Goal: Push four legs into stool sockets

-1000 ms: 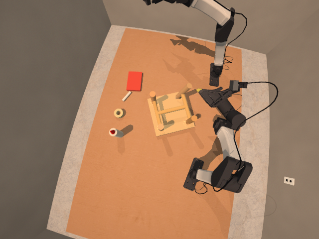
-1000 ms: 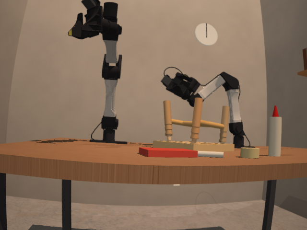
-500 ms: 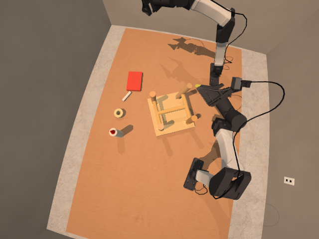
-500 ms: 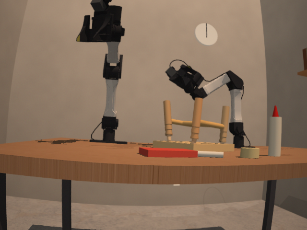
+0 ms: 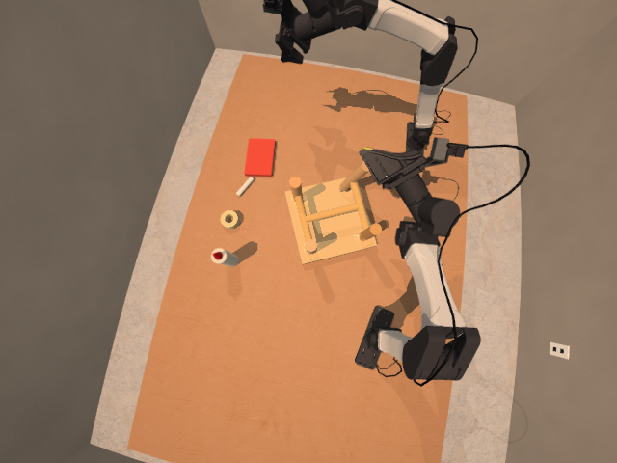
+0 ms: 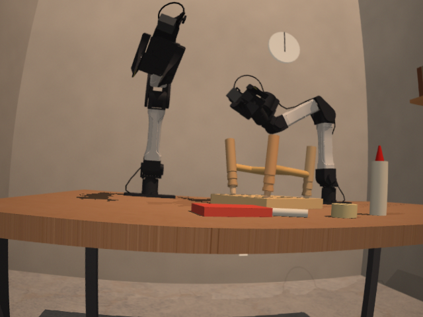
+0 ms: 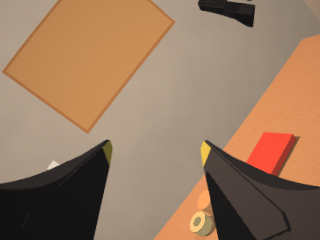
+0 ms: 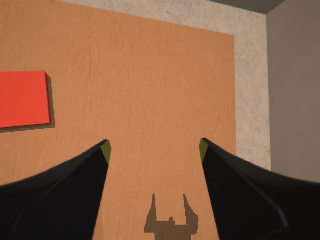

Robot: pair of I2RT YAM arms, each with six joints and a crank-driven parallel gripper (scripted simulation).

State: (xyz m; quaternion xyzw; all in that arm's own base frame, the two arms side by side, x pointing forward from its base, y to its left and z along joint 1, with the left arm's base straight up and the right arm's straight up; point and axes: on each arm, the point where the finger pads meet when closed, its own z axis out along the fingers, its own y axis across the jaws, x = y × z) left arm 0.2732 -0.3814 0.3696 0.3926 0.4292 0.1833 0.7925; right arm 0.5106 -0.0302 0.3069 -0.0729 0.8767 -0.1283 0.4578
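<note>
Top: stool [image 5: 333,207] [image 6: 267,201] upside down on the table [image 5: 279,323] [image 6: 211,223], legs pointing up. Left gripper [image 5: 374,163] [image 6: 253,89] [image 7: 156,150] above and beside one leg; right gripper [image 5: 292,53] [image 6: 149,77] [image 8: 155,147] well apart from the stool.

Exterior: narrow pale leg ends visible above the seat; at least two legs not fully seated.

Left wrist: fingers spread, nothing between them. Red block [image 7: 272,152] at right.

Right wrist: fingers likewise open, gripping nothing; red block [image 8: 24,99] at left.
</note>
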